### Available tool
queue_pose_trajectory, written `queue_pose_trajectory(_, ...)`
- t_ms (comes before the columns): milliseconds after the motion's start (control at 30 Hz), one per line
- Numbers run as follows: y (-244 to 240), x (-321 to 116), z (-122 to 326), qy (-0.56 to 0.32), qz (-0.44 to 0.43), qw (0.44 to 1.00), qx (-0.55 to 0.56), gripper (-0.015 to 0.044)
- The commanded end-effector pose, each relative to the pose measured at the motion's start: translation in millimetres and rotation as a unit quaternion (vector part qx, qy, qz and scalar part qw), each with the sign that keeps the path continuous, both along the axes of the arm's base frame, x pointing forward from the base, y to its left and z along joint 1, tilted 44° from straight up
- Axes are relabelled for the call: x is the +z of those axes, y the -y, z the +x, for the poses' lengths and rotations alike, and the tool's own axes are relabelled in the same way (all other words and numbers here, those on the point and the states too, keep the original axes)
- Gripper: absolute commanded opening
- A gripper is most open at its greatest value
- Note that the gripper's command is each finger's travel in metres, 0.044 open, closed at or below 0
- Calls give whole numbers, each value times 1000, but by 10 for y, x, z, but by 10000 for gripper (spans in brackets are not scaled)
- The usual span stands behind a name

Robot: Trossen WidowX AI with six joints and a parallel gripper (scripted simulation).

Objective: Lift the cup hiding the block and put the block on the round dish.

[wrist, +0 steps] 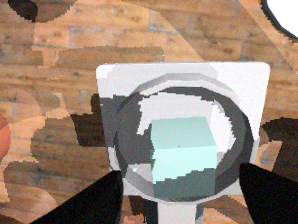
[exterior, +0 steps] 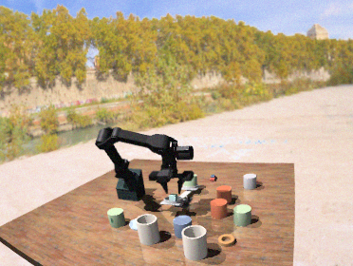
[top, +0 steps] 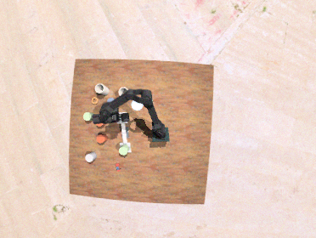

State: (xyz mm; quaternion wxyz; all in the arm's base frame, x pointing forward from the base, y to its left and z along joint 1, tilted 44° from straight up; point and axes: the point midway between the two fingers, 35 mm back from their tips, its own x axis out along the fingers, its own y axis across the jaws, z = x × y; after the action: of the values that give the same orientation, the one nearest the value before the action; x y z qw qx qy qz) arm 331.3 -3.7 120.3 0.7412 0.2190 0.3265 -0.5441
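Note:
The teal block point(exterior: 173, 198) point(wrist: 183, 150) is uncovered, inside the round rim on one end pan of the balance point(top: 124, 135) point(wrist: 107, 74). My gripper point(exterior: 173, 192) point(wrist: 180, 176) is open and empty, pointing down just above the block, a fingertip to either side in the wrist view. A green cup point(top: 123, 150) point(exterior: 191, 180) stands on the other end. The lifted green cup point(exterior: 116, 218) stands on the table beside the round white dish point(top: 137, 105) point(exterior: 133, 223) point(wrist: 288, 16); the arm hides that cup in the top view.
Two tall pale cups point(top: 101, 89) point(exterior: 148, 230), a blue cylinder point(top: 110, 100) point(exterior: 182, 227) and a tan ring point(top: 94, 100) point(exterior: 227, 237) stand near the dish side. Red cylinders point(top: 101, 138) point(exterior: 218, 209), another green one point(top: 87, 116) point(exterior: 242, 216) and a white one point(top: 90, 157) point(exterior: 250, 181) are beyond the balance.

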Motion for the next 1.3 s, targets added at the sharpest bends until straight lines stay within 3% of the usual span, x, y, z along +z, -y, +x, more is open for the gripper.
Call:
queue_pose_trajectory(0,56,-53,4,-3,-3,1000,0,260)
queue_pose_trajectory(433,183,-182,34,-3,-3,1000,0,260)
queue_pose_trajectory(567,183,-182,34,-3,-3,1000,0,155)
queue_pose_trajectory(833,183,-182,34,-3,-3,1000,0,102)
queue_pose_trajectory(967,122,-127,31,-3,-3,1000,0,0)
queue_pose_trajectory(1267,-227,224,-42,-4,0,1000,1,0)
